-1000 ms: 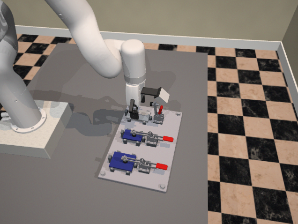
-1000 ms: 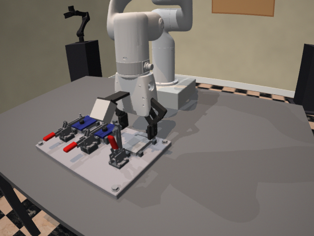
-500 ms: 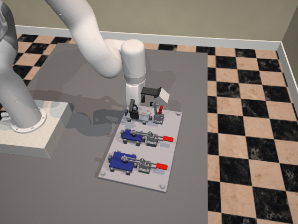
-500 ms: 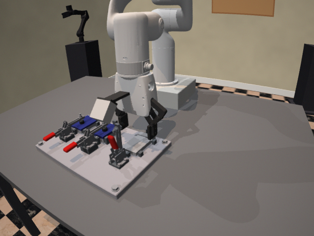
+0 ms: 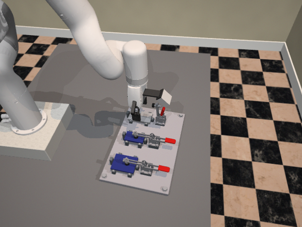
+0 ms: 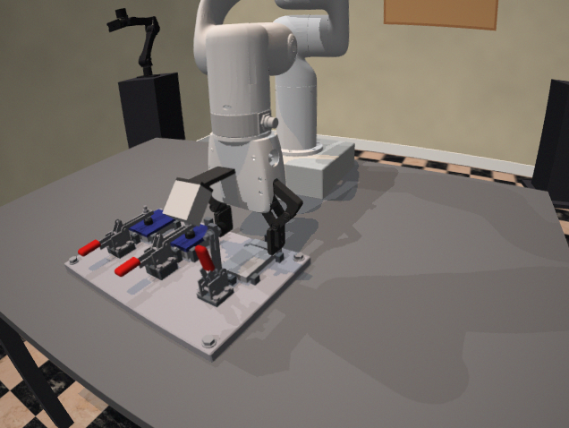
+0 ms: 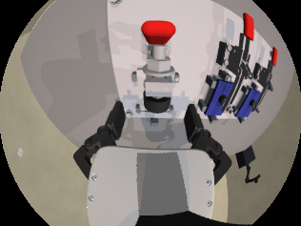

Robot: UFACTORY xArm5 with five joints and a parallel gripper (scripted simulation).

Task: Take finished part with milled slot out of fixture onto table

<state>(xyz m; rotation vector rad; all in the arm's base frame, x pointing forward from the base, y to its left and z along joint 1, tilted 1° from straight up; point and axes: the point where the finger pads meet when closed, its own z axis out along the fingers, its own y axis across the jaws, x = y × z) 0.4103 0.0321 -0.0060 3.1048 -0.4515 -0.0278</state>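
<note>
The grey fixture plate (image 5: 144, 151) holds three nests. The finished grey part (image 5: 147, 117) lies in the far nest, and its clamp (image 5: 164, 116) stands open with the red handle raised. Two blue blanks (image 5: 133, 137) (image 5: 123, 163) lie in the middle and near nests under closed clamps whose red handles (image 5: 170, 140) (image 5: 163, 168) lie flat. My gripper (image 6: 250, 236) is open and empty, low over the finished part (image 6: 246, 257), with a finger on each side of it. In the wrist view the gripper (image 7: 153, 120) frames the part and the open clamp's red handle (image 7: 158, 30).
The arm's base block (image 5: 26, 129) stands on the table left of the plate. The table's right edge (image 5: 210, 136) runs close to the plate, with checkered floor beyond. A black pedestal with a camera arm (image 6: 149, 103) stands behind the table.
</note>
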